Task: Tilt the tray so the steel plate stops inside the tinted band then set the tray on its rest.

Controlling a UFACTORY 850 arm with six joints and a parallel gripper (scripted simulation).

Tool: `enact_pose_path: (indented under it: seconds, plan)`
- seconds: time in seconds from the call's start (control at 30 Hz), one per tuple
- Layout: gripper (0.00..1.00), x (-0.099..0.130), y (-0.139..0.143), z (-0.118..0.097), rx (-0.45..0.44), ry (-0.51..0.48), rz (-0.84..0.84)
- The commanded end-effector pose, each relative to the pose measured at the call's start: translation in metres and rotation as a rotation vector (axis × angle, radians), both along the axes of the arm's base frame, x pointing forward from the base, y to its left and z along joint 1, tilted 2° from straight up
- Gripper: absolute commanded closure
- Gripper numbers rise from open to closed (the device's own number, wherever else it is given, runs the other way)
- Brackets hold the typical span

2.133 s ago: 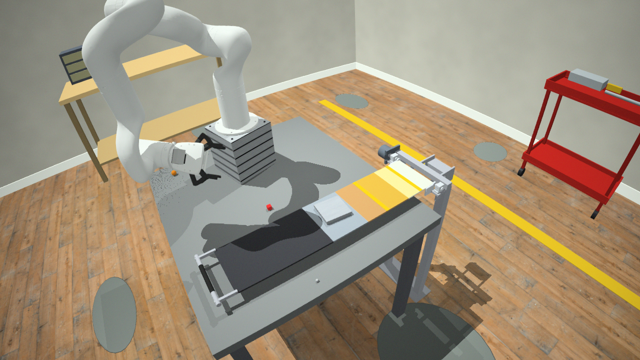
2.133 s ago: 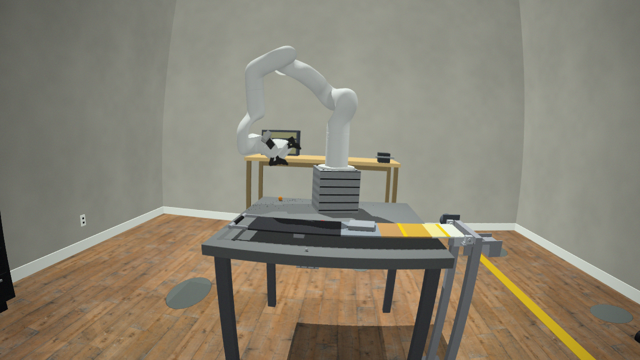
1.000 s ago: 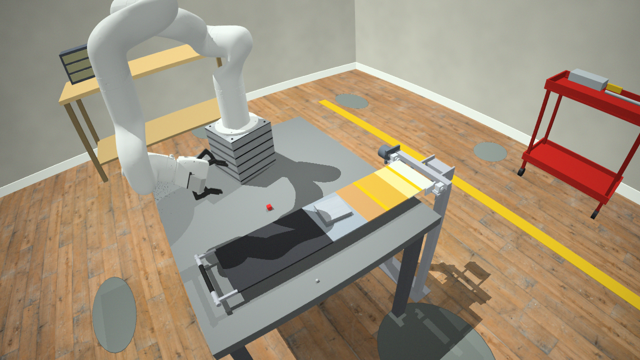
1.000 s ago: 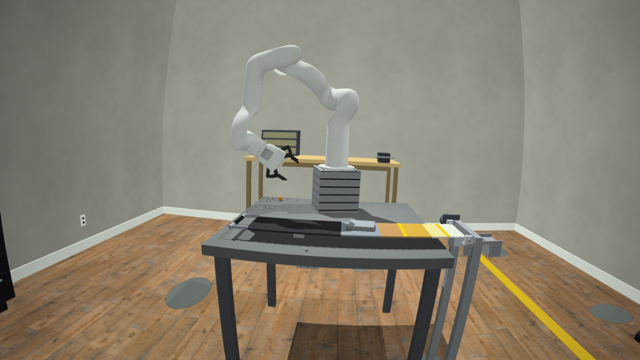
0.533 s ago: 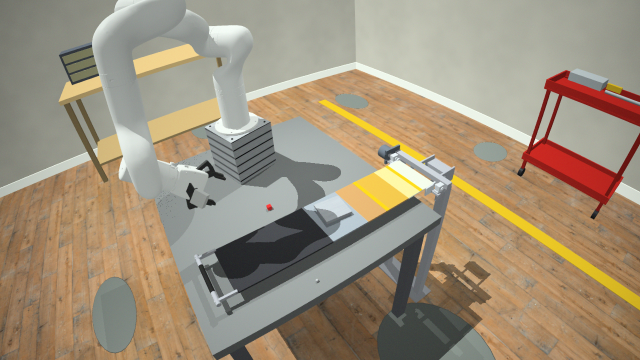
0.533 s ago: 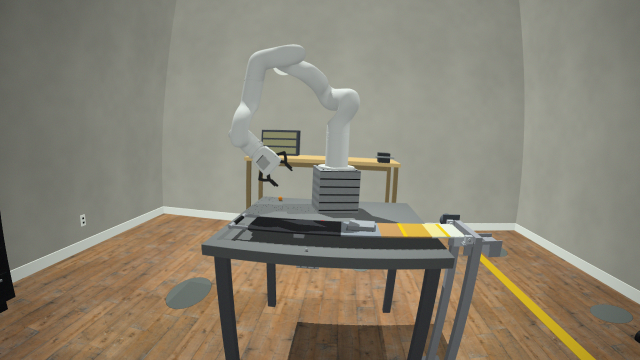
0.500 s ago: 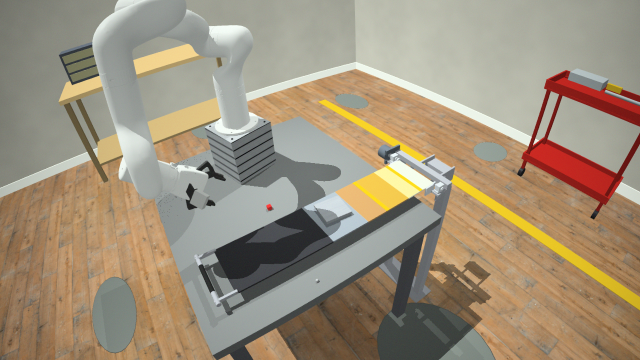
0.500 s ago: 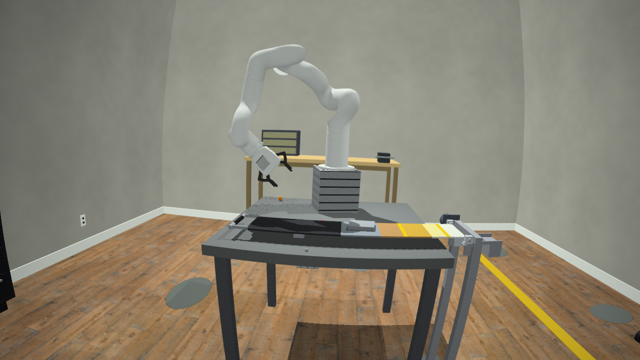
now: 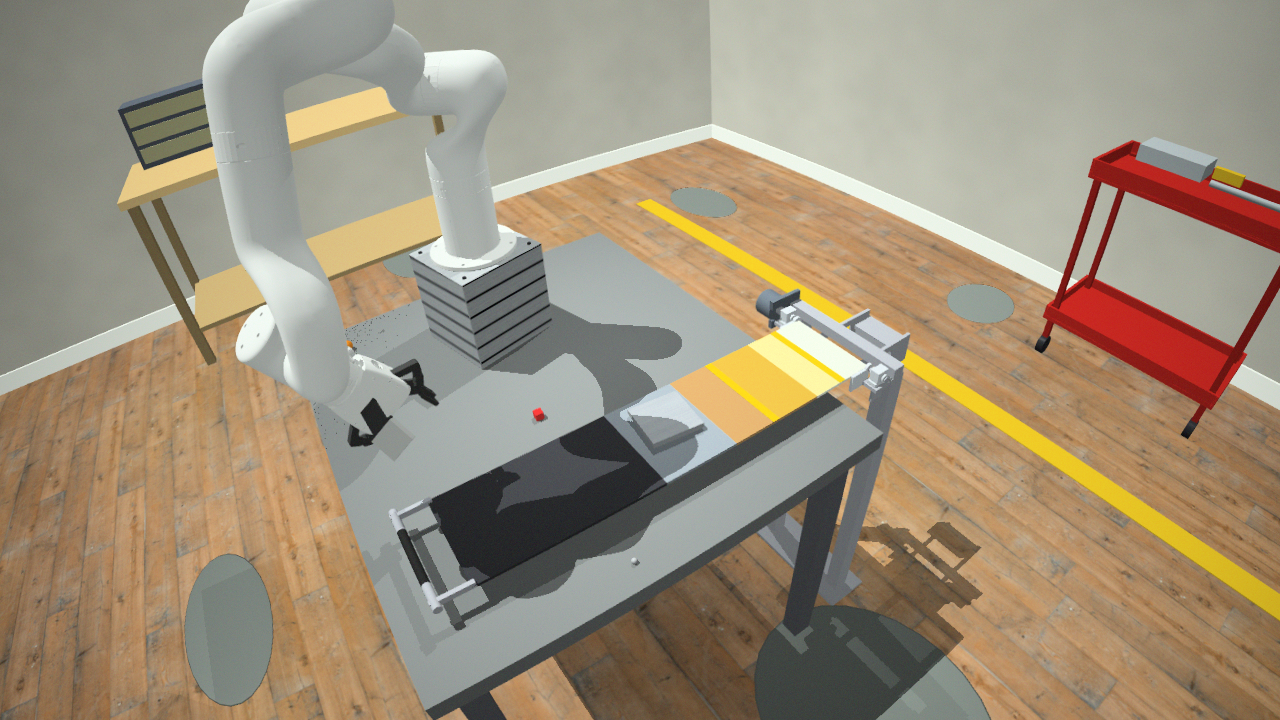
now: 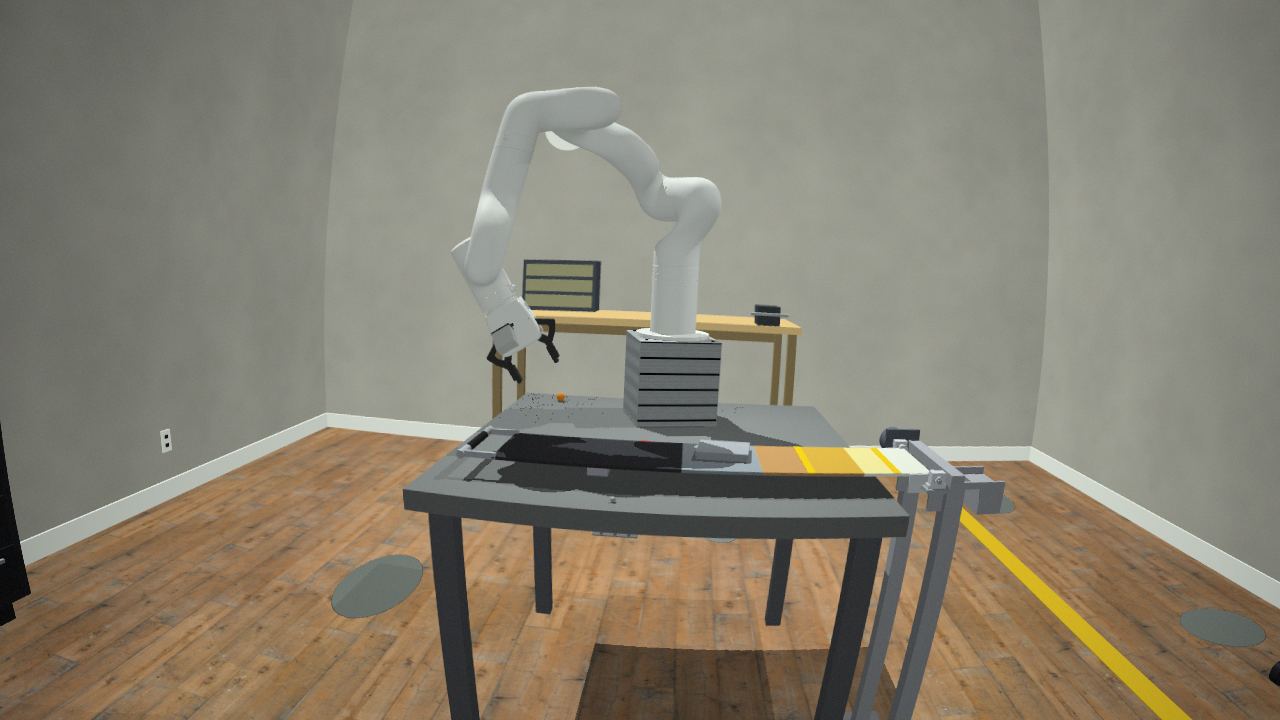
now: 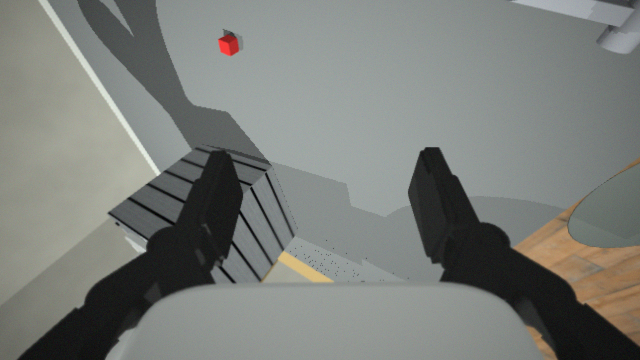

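From above, the arm's (image 9: pixel 268 179) top elbow runs off the upper edge, and the red cart (image 9: pixel 1154 192) is cut at the right. The wrist view crops the fingers' (image 11: pixel 220 195) bases and the tray's handle (image 11: pixel 617 37). A tiny pale speck (image 9: pixel 634 561) on the bench (image 9: pixel 716 501) is too small to name.
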State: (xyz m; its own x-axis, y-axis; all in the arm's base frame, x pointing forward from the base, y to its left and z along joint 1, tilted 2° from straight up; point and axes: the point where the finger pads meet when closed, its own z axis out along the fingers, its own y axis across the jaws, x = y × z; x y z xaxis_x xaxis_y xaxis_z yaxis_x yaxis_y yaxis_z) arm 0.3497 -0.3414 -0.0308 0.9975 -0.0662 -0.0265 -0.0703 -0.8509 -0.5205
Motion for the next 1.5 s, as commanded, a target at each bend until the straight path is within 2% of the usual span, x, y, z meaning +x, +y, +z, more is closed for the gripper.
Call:
enact_pose_path:
  seconds: [0.0,0.23,0.47,0.6,0.7,0.83,1.47]
  plan:
    - [0.00,0.013,-0.020,-0.004,-0.088,0.042,-0.003]
    - [0.00,0.048,-0.059,-0.005,-0.267,0.065,-0.030]
    - [0.00,0.095,-0.097,0.002,-0.443,0.039,-0.074]
    - [0.00,0.099,-0.099,0.003,-0.455,0.036,-0.078]
    - [0.00,0.117,-0.110,0.008,-0.510,0.015,-0.096]
    - [0.00,0.128,-0.116,0.012,-0.539,0.001,-0.106]
    - [0.00,0.129,-0.116,0.012,-0.541,0.000,-0.108]
